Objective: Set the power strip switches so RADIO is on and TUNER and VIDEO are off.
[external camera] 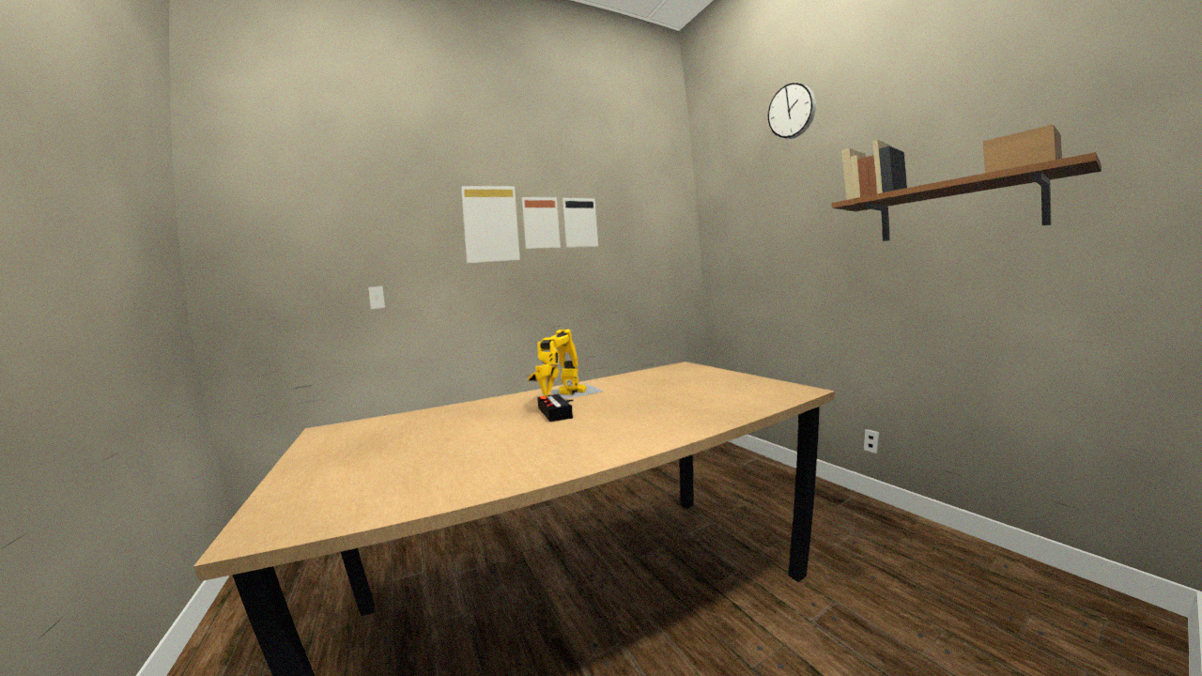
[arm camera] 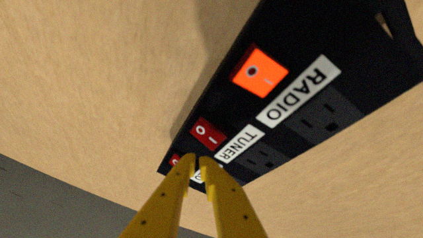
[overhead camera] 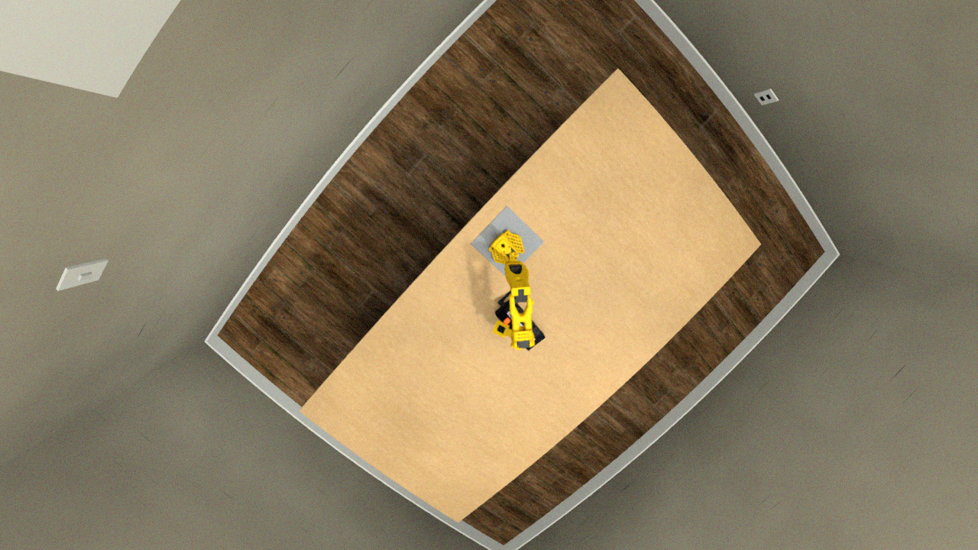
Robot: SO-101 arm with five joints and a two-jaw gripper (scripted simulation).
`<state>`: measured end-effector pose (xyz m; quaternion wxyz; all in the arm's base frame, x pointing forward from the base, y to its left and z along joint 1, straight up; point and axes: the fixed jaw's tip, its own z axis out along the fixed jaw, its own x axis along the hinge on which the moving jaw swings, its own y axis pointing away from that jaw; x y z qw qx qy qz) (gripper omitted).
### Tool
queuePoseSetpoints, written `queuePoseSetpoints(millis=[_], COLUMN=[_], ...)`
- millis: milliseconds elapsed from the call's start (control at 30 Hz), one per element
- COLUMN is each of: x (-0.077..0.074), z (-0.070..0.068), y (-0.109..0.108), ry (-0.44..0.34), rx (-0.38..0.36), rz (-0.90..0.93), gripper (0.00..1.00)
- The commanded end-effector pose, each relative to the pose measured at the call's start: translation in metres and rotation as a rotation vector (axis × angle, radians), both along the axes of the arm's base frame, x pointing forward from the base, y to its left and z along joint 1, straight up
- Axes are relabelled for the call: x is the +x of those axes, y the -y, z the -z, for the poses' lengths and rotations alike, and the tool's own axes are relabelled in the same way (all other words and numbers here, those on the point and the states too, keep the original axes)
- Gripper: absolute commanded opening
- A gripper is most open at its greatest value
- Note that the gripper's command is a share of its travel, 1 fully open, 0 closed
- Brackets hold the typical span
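Observation:
The black power strip (arm camera: 284, 99) lies face up on the table, with its switches and labels on top. Its RADIO switch (arm camera: 259, 73) glows bright orange. The TUNER switch (arm camera: 208, 133) is dark red and unlit. The third switch (arm camera: 174, 159) is dark red and mostly hidden behind my fingers; its label is covered too. My yellow gripper (arm camera: 195, 162) is shut and empty, with its tips just over the strip's near end by the third switch. From above, my arm (overhead camera: 519, 301) covers most of the strip (overhead camera: 535, 333). The strip also shows in the side view (external camera: 554, 408).
The arm's base stands on a grey plate (overhead camera: 506, 238) near the table's long edge. A grey band (arm camera: 49, 205) fills the lower left of the wrist view.

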<state>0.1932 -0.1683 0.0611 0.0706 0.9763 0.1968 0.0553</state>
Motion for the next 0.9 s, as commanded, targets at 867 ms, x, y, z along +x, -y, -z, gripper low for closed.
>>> queuePoseSetpoints(millis=[867], x=[0.01], z=[-0.003], y=[-0.027], ry=[0.034], rx=[0.076], rz=[0.345], gripper=[0.0])
